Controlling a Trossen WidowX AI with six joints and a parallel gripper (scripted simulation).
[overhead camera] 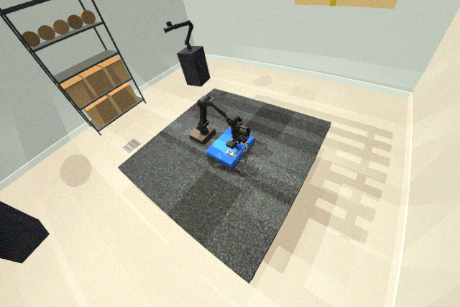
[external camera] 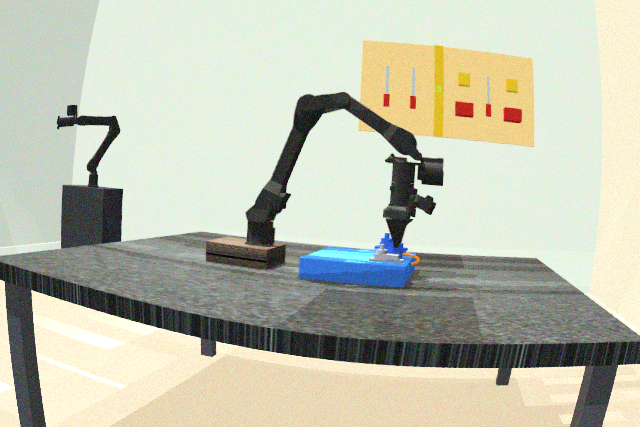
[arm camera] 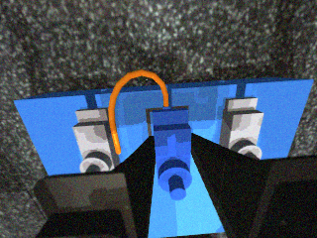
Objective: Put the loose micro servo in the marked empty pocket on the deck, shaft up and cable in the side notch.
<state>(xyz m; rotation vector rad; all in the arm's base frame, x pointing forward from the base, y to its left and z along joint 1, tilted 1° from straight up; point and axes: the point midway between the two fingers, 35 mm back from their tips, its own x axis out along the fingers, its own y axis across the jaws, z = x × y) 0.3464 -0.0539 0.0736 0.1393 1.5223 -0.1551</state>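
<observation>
The blue micro servo [external camera: 386, 245] [arm camera: 172, 149] is upright with its output shaft up, held between the fingers of my gripper [external camera: 397, 245] [arm camera: 171, 139], which is shut on it. It is over the marked pocket [arm camera: 149, 121] of the blue deck [overhead camera: 219, 148] [external camera: 351, 273] [arm camera: 47, 119]; only part of the pocket's outline shows. In the exterior view its ears look slightly above the deck. How far its body is inside is hidden. The orange cable [overhead camera: 244, 148] [external camera: 417, 259] [arm camera: 141, 73] arches from the servo toward the left grey servo. Whether it touches the side notch cannot be told.
Two grey servos, left [arm camera: 91, 136] and right [arm camera: 244, 128] in the wrist view, stand on the deck either side of the held servo, close to the fingers. The arm's brown base block [overhead camera: 201, 134] [external camera: 242, 252] is beside the deck on the dark table [overhead camera: 178, 185] [external camera: 155, 282].
</observation>
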